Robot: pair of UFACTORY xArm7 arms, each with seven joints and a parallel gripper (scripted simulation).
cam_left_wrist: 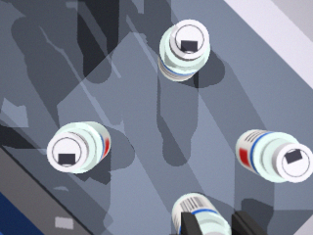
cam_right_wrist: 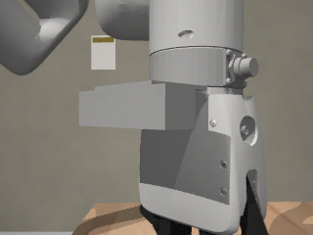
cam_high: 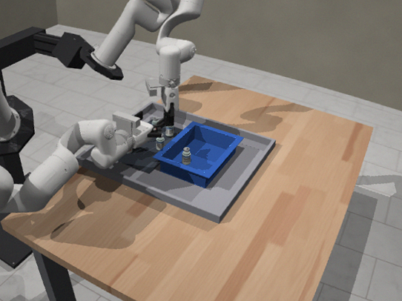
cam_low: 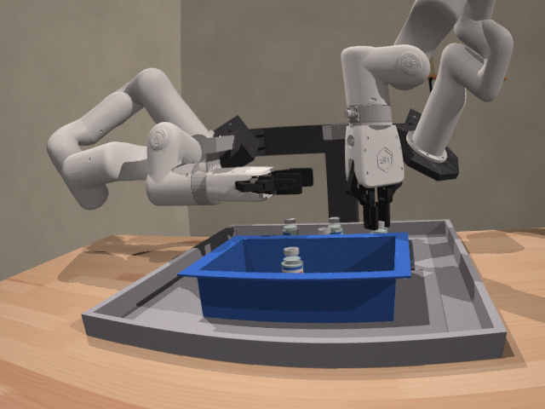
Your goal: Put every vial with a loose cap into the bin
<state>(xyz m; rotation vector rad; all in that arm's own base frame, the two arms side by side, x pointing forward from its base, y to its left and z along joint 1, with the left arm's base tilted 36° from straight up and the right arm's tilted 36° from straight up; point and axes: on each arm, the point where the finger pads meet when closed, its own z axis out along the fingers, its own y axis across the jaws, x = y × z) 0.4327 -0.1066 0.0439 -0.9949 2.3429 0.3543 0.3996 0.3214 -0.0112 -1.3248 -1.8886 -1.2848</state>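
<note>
A wooden table (cam_high: 279,229) (cam_low: 65,378) (cam_right_wrist: 289,215) spans the workspace, two white arms reaching over it: the left arm (cam_high: 169,64) (cam_low: 367,81) (cam_right_wrist: 196,29) pointing straight down, the right arm (cam_high: 51,174) (cam_low: 171,175) stretched nearly level. On the tabletop sits a raised-edge gray tray (cam_high: 220,219) (cam_low: 290,352) (cam_left_wrist: 274,29), holding a blue bin (cam_high: 187,169) (cam_low: 299,299) (cam_left_wrist: 7,215) and, beside it, a dark mat (cam_left_wrist: 137,103) crossed by shadows.

The left claw (cam_high: 167,123) (cam_low: 376,227) (cam_left_wrist: 217,225) (cam_right_wrist: 196,227), fingers drawn most of the way together, grips a capped vial (cam_high: 168,131) (cam_left_wrist: 198,215) low beside the bin; whether the glass touches the mat cannot be told. The right claw (cam_high: 155,127) (cam_low: 303,179) is spread wide above the tray, nothing between its fingers.

Three more vials stand apart on the mat in the left wrist view: one (cam_left_wrist: 183,54) near the tray's edge, one (cam_left_wrist: 80,147) nearest the bin, and one (cam_left_wrist: 271,157) on the far side from it. Another vial (cam_high: 186,157) (cam_low: 292,264) is upright inside the bin, its silver cap on top.
</note>
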